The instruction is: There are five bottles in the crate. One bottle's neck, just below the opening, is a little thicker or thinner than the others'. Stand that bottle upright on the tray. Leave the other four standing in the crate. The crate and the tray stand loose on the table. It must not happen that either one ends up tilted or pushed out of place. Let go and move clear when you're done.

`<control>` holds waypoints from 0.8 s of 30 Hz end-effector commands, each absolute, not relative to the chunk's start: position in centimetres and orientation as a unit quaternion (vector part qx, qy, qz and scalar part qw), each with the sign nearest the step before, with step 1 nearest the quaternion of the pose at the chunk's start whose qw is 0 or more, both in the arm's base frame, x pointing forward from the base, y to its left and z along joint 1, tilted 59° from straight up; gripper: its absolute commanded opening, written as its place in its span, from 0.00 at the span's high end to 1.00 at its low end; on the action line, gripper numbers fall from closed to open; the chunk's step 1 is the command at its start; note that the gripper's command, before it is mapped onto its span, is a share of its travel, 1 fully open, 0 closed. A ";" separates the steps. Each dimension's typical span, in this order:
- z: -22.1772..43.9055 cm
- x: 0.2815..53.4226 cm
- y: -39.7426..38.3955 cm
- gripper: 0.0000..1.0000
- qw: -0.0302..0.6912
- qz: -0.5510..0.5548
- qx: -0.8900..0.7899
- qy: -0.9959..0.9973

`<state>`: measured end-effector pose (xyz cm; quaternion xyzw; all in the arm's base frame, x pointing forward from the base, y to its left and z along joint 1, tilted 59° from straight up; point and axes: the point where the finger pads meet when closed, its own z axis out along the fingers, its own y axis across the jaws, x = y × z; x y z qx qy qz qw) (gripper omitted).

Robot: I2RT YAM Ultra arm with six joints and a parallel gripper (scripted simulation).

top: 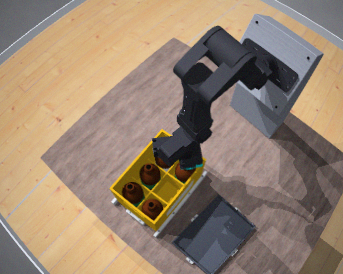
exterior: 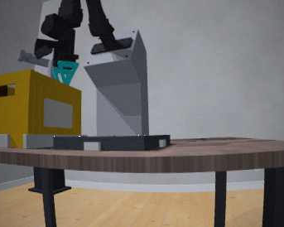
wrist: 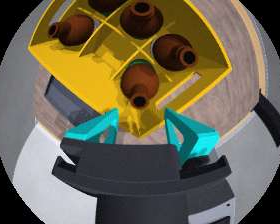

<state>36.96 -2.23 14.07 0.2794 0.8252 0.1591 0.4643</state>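
Note:
The yellow crate (top: 134,213) (exterior: 53,89) (wrist: 66,65) holds five upright brown bottles and has one empty compartment. In the wrist view, one bottle (wrist: 140,82) is nearest the fingers, another (wrist: 173,52) is to its right, one (wrist: 141,22) is behind them, one (wrist: 76,31) is at the left, and one (wrist: 107,5) is cut off at the top. I cannot tell which neck differs. My gripper (wrist: 141,111) (exterior: 67,82) is open and empty, its teal fingers above the crate's near corner, short of the nearest bottle. The dark tray (top: 214,235) (exterior: 115,142) (wrist: 66,102) is empty.
The crate's high walls and dividers surround the bottles. The tray lies beside the crate, a small gap away in the top view. The grey robot pedestal (top: 261,110) (exterior: 121,95) stands behind them on the brown table top (top: 109,105).

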 end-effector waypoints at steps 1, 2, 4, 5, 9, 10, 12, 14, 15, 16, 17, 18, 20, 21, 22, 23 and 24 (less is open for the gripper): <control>15.9 37.8 -2.3 0.39 0.486 0.164 0.277 0.812; 15.9 37.8 -2.3 0.39 0.486 0.164 0.277 0.812; 15.9 37.8 -2.3 0.39 0.486 0.164 0.277 0.812; 15.9 37.8 -2.3 0.39 0.486 0.164 0.277 0.812; 15.9 37.8 -2.3 0.39 0.486 0.164 0.277 0.813; 15.9 37.8 -2.3 0.39 0.485 0.163 0.277 0.813; 15.6 37.8 -2.3 0.39 0.481 0.162 0.278 0.816; 15.4 37.7 -2.3 0.39 0.477 0.162 0.279 0.818; 15.4 37.7 -2.3 0.39 0.477 0.162 0.279 0.818; 15.3 37.7 -2.3 0.39 0.474 0.161 0.280 0.819; 15.1 37.6 -2.3 0.39 0.470 0.160 0.281 0.821; 15.1 37.7 -2.3 0.39 0.469 0.160 0.281 0.822; 15.2 37.7 -2.3 0.39 0.470 0.160 0.281 0.821; 15.3 37.6 -2.3 0.39 0.472 0.160 0.280 0.820; 15.3 37.5 -2.3 0.39 0.471 0.160 0.281 0.821; 15.3 37.5 -2.3 0.39 0.472 0.160 0.281 0.821; 15.3 37.5 -2.3 0.39 0.472 0.160 0.281 0.821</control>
